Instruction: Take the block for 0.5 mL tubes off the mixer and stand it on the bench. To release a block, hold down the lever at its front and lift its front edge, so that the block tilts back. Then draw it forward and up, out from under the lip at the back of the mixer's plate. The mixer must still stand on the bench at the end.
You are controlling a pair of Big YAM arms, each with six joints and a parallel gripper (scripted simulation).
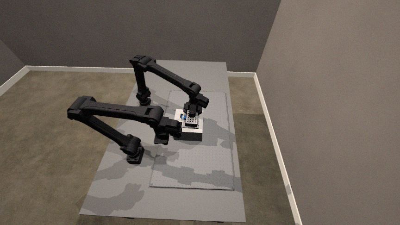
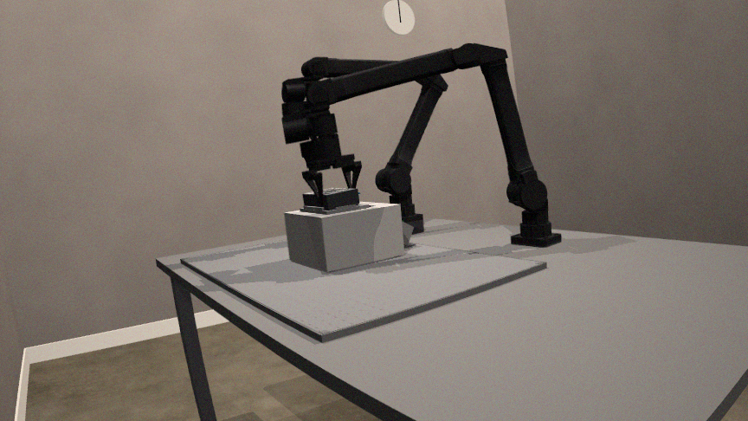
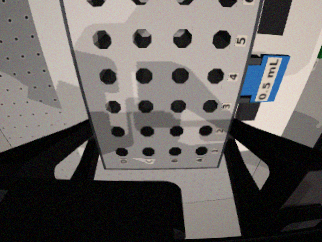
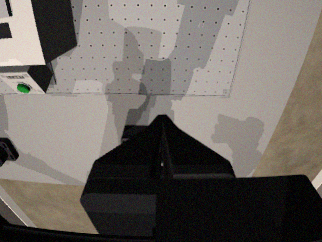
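Observation:
The 0.5 mL block [image 1: 191, 121] [image 2: 342, 198] [image 3: 162, 90], a dark block with a pale perforated top, is on the plate on top of the mixer [image 1: 192, 136] [image 2: 308, 241] [image 4: 56, 30]. It looks about level; a slight tilt cannot be told. A blue tab [image 1: 183, 117] [image 3: 267, 77] marked 0.5 mL stands out from its front side, with dark lever parts beside it. My left gripper [image 2: 336, 191] [image 3: 161, 122] is shut on the block, one finger on each side near rows 1 and 2. My right gripper [image 4: 162, 122] [image 1: 161, 143] is shut and empty, in the air beside the mixer. The back lip is hidden.
The mixer stands on a perforated board [image 1: 195, 178] [image 2: 324, 334] on the table [image 1: 125, 201] [image 2: 523, 334]. The mixer's sloped front panel has a green button [image 4: 23, 88]. My right arm hangs close to the mixer's near corner in the top view.

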